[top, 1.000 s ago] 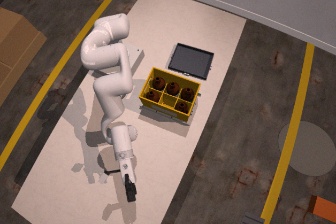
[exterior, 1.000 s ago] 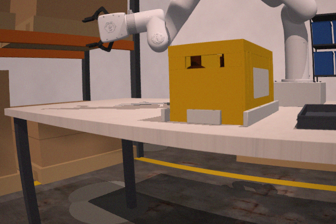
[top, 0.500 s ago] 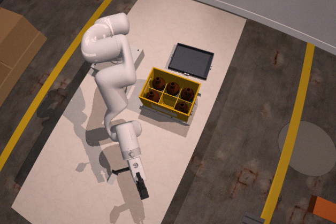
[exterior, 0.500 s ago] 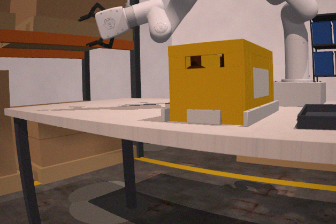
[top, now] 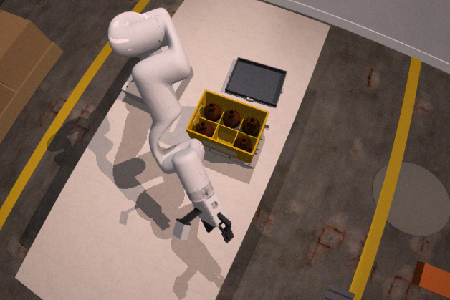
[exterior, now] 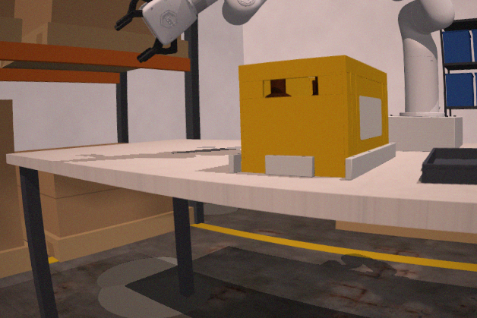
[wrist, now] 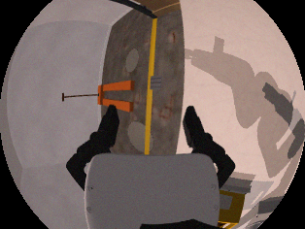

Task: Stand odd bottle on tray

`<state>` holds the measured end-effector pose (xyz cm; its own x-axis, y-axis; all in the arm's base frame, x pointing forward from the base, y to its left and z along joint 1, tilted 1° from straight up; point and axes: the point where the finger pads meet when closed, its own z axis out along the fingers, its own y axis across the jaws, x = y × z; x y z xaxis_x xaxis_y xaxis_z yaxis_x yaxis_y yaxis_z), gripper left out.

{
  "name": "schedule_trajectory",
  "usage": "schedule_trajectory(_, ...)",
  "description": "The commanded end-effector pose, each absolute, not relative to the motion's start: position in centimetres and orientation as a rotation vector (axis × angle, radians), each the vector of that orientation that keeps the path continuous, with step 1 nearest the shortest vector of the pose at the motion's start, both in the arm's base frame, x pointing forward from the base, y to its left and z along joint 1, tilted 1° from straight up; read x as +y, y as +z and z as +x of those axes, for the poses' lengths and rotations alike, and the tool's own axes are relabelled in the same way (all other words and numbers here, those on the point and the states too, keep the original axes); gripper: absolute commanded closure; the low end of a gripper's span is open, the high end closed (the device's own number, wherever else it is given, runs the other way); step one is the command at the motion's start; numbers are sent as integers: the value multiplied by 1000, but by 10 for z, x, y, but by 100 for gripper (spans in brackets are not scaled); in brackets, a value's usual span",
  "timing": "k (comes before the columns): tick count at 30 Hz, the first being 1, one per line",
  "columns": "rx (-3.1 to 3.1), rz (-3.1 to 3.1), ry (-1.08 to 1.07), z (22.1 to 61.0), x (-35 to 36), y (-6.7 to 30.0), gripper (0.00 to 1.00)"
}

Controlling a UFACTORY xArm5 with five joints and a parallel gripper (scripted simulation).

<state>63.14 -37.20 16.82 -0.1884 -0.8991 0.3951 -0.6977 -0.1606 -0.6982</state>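
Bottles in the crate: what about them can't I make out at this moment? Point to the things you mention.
- Bodies of the bottles (top: pixel 231 119): top view, hidden by crate walls and dividers.
- Neck thickness differences: top view, too small to compare.
- Most of the bottles: exterior view, behind the crate's yellow wall (exterior: pixel 292 125).
- Any bottle: wrist view, crate cut off at the bottom.
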Motion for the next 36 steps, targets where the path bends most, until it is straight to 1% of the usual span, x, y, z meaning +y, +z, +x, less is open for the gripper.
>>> schedule_trajectory(1,1825,-2019,-1141,627,-336,168,0)
schedule_trajectory(2,1825,-2019,-1141,627,-336,168,0)
schedule_trajectory(4,1778,-2145,-1052,620,-310,165,0)
schedule_trajectory(6,1778,-2145,-1052,620,-310,165,0)
schedule_trajectory(7,1726,-2256,-967,612,-286,162,0)
schedule_trajectory(13,1600,-2464,-789,588,-239,158,0)
schedule_trajectory(21,1368,-2723,-515,541,-175,154,0)
schedule_trajectory(23,1368,-2723,-515,541,-175,154,0)
schedule_trajectory(25,1250,-2817,-390,517,-148,153,0)
schedule_trajectory(27,1200,-2852,-338,506,-138,153,0)
schedule_trajectory(36,882,-3013,-30,435,-84,155,0)
